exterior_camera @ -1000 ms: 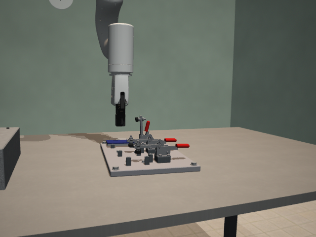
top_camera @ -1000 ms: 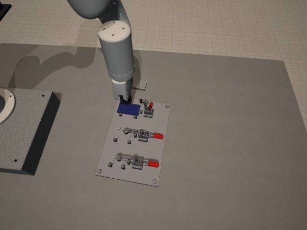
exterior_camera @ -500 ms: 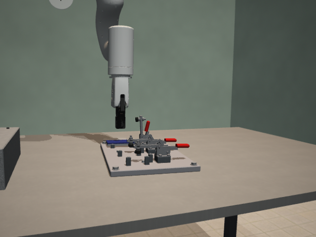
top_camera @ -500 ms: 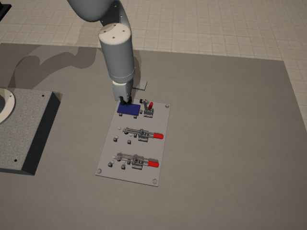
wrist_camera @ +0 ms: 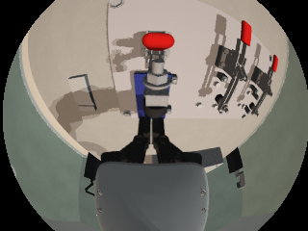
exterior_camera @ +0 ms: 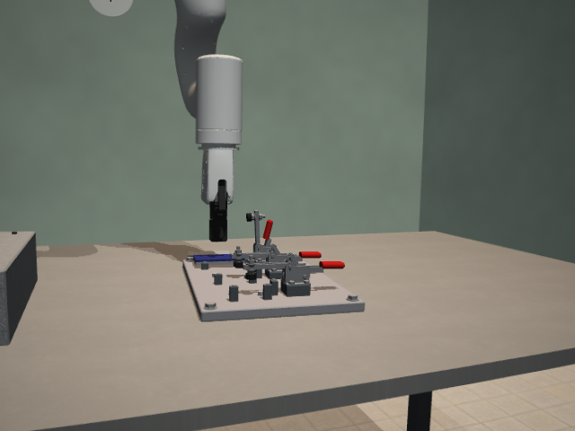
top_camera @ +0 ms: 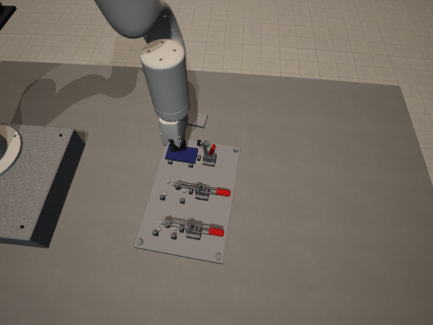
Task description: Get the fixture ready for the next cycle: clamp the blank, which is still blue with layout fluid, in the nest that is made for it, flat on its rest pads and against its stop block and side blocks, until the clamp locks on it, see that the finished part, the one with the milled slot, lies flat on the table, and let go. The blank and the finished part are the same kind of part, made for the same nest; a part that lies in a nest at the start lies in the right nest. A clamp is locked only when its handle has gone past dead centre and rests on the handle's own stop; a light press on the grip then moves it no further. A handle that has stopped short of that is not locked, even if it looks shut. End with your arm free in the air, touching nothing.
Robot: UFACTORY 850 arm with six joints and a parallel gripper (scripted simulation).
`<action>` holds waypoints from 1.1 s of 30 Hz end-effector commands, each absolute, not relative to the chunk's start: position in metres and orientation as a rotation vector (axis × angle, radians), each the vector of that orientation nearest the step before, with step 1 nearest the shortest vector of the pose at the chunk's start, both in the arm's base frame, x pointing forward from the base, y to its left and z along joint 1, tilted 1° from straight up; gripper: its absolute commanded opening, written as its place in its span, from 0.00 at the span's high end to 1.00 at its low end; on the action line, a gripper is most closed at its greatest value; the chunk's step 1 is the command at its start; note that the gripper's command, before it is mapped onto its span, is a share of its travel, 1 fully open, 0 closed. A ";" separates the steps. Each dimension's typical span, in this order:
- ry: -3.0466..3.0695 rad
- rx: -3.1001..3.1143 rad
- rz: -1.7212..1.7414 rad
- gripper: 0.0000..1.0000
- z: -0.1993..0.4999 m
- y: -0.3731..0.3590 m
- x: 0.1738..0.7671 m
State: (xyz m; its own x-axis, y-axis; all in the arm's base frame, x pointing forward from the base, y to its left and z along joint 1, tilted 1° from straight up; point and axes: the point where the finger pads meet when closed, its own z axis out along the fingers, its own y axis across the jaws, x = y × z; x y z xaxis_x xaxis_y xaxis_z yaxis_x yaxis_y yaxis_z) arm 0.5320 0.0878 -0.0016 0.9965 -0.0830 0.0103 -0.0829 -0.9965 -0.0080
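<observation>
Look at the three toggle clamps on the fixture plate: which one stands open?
The clamp at the far nest, beside the blue blank. Its red handle stands raised; the other two clamps' handles lie flat.

The hand (exterior_camera: 217, 236) hangs closed on nothing, with open air between it and the blue blank (exterior_camera: 212, 257). Just beside it the far clamp's raised handle (exterior_camera: 268, 229) and upright arm (exterior_camera: 255, 227) stand in the way. The two nearer clamps (top_camera: 201, 190) lie low. The counter (top_camera: 314, 210) right of the fixture plate (top_camera: 223, 210) offers room.
</observation>
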 end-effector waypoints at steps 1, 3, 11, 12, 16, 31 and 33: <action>0.130 -3.131 -0.019 1.00 -0.001 0.089 0.525; 0.130 -3.131 -0.019 1.00 -0.001 0.089 0.518; 0.130 -3.131 -0.019 1.00 -0.001 0.091 0.486; 0.130 -3.131 -0.019 1.00 -0.001 0.092 0.481; 0.130 -3.131 -0.019 1.00 -0.002 0.093 0.463; 0.130 -3.131 -0.019 1.00 -0.010 0.094 0.453; 0.130 -3.131 -0.019 1.00 -0.018 0.094 0.453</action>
State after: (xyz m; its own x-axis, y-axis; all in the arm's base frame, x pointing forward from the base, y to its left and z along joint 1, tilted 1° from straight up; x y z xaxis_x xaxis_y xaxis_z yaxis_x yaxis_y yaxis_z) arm 0.4529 0.0939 -0.0075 0.9965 -0.0827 0.0115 -0.0826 -0.9965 -0.0083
